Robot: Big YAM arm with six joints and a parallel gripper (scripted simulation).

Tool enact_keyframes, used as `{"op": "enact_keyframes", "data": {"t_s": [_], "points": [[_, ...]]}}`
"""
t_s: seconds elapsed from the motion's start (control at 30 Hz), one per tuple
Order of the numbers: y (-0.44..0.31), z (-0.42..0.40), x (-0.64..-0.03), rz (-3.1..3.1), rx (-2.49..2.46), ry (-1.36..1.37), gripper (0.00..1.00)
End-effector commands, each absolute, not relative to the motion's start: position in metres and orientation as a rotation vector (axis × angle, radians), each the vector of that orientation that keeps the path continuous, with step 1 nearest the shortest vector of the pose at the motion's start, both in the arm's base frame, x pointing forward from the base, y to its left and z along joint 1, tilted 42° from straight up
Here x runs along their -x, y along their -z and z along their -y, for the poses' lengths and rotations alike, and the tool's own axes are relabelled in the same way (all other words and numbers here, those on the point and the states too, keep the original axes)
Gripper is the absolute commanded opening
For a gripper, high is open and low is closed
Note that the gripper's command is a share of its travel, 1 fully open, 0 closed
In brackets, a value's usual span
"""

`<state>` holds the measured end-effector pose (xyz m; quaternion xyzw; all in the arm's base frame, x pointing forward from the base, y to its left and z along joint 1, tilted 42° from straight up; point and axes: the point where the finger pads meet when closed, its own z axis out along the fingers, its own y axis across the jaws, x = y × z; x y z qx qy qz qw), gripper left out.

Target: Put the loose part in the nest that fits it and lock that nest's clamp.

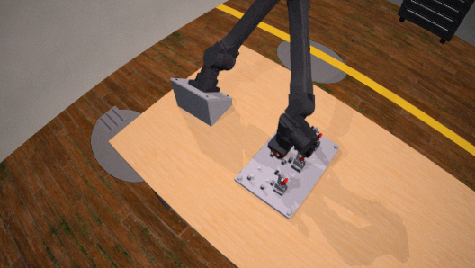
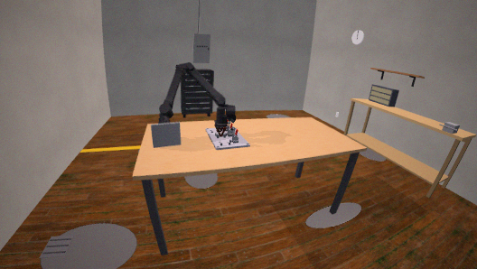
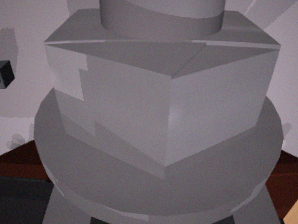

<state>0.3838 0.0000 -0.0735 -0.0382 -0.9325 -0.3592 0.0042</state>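
Observation:
The grey part [image 3: 120, 95] fills the wrist view: a round flange, an angular block and a cylinder. My gripper [image 1: 278, 156] [image 2: 220, 134] is shut on it, low over the far half of the fixture plate [image 1: 308, 183] [image 2: 244, 143]. The part is hidden or too small to make out in the top and exterior views. A clamp with a red handle [image 1: 284, 182] [image 2: 237, 132] stands on the near half. A second clamp [image 1: 298, 165] stands beside my gripper. Another red handle [image 1: 319, 136] shows behind the wrist. The pads under the part and its contact with them are hidden.
A grey slanted box [image 1: 193, 103] [image 2: 166, 134] stands at the arm's base, left of the plate. Small pads and blocks [image 1: 263, 187] stand on the plate's near half. A small dark block [image 3: 5, 74] shows at the left edge of the wrist view.

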Motion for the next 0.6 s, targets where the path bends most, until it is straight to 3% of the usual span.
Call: {"op": "enact_keyframes", "data": {"t_s": [0.0, 0.57], "points": [[0.0804, 0.0048, -0.3908, 2.937, 0.117, 1.126, 0.0], [0.0817, 0.0039, -0.3877, 2.932, 0.12, 1.126, 0.0]]}}
